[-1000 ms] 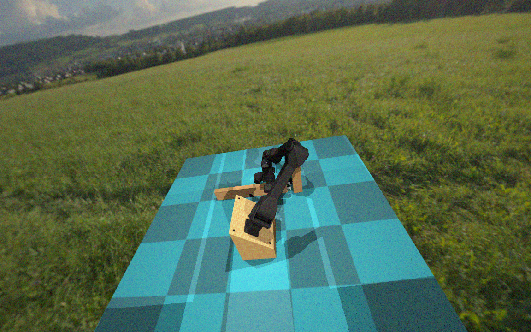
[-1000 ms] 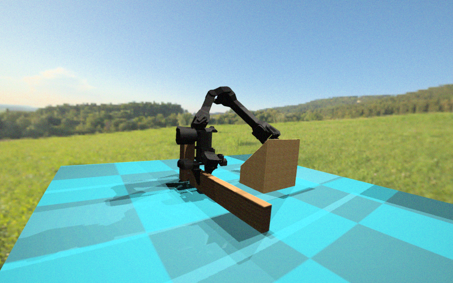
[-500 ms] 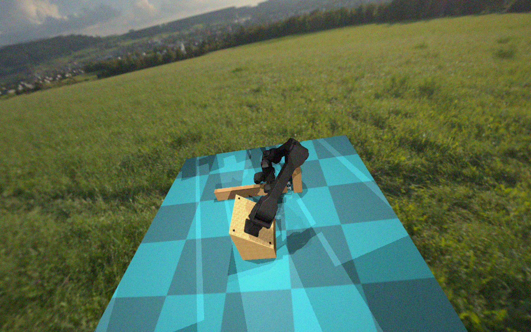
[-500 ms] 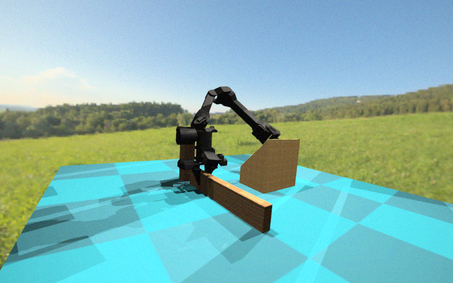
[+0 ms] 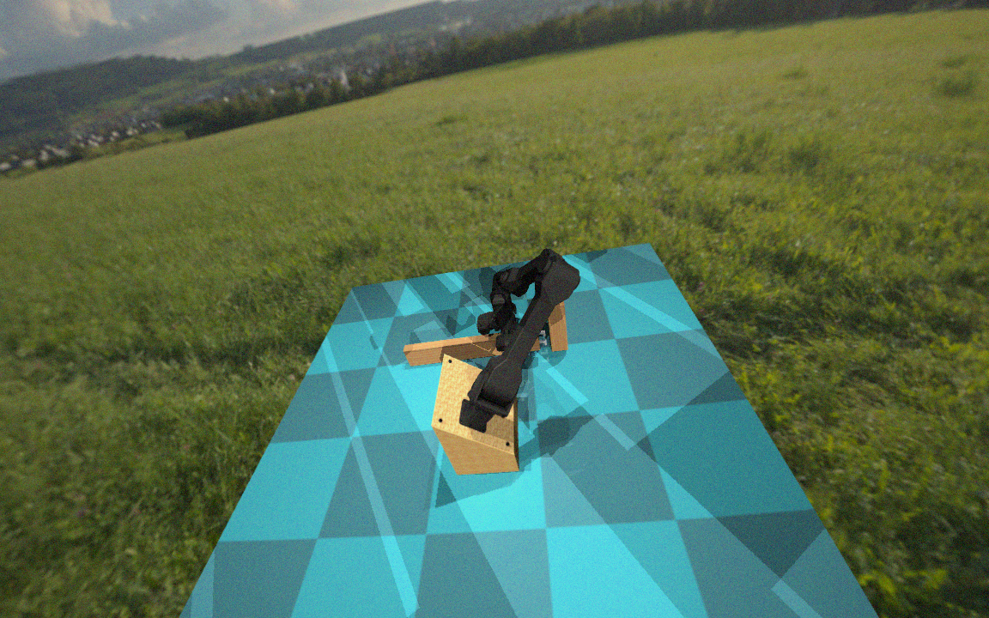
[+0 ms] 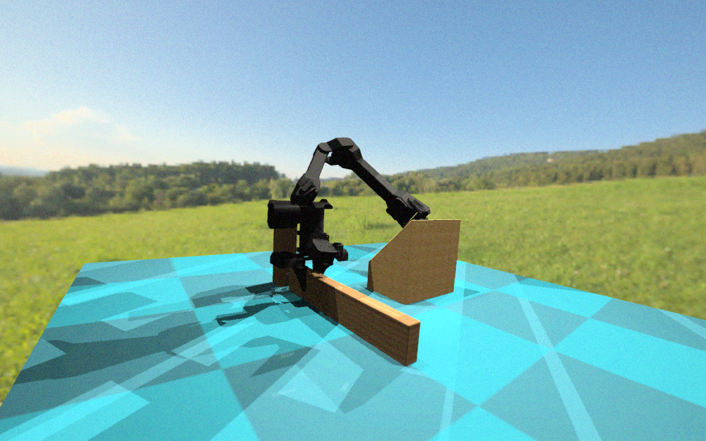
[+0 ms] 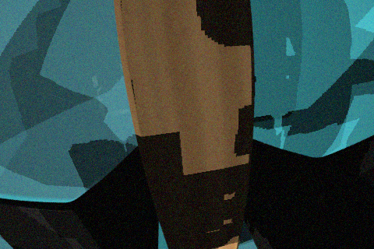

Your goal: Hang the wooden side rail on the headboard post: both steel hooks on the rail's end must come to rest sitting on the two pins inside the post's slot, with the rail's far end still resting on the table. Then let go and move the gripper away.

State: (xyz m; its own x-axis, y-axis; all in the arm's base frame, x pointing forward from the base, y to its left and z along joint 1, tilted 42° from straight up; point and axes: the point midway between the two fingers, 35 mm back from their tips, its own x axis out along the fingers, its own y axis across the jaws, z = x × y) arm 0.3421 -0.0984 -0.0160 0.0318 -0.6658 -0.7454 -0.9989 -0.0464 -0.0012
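Teal checkered table (image 6: 509,351); black claw (image 6: 305,268) clamped on grainy wooden rail (image 6: 366,318), apparently beside post (image 6: 284,246).

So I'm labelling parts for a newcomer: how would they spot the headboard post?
Start at the big slanted wooden block under the arm's base. The long side rail lies beside it, gripped by the tool. The headboard post is the short upright piece at the rail's gripped end.

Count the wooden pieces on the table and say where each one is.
3: the long wooden side rail lying toward the camera, the upright wooden headboard post behind the gripper, and the tan wedge-shaped block under the arm's base.
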